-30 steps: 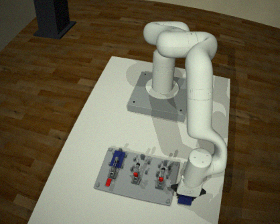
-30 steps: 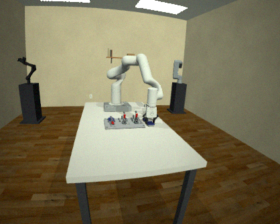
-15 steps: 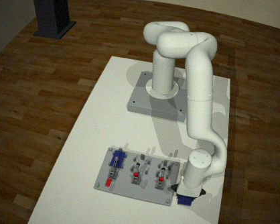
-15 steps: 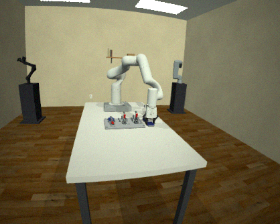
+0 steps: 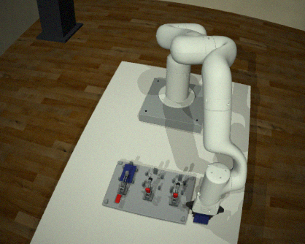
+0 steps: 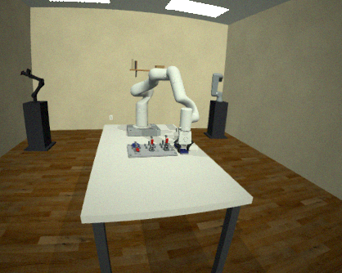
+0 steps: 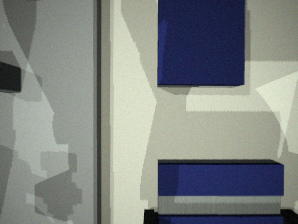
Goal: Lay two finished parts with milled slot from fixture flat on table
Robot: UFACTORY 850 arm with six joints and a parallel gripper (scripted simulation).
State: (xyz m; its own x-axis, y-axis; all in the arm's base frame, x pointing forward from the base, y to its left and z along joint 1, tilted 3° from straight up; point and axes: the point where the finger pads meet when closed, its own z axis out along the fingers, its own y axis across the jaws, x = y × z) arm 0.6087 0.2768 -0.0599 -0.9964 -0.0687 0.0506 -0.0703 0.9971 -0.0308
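Observation:
My gripper (image 5: 205, 215) (image 6: 183, 149) (image 7: 220, 218) is shut on a blue finished part (image 5: 201, 219) (image 6: 184, 151) (image 7: 220, 180), its grey milled slot facing up. It holds the part low over the table, right of the fixture plate (image 5: 133, 207) (image 6: 153, 154) (image 7: 75, 120); any gap beneath is hard to tell. The other blue part (image 7: 201, 42) lies flat on the table on the robot-base side; the part of it in view shows no slot, and the arm hides it in the top and exterior views. The blue blank (image 5: 130, 168) (image 6: 135, 145) sits in the left station under its lowered clamp.
The left clamp's red handle (image 5: 118, 198) lies down. The middle red handle (image 5: 148, 190) (image 6: 152, 141) and right red handle (image 5: 175, 195) (image 6: 167, 140) stand up, and their stations hold no part. The table's right edge is near my gripper. The robot's base plate (image 5: 151, 116) stands behind.

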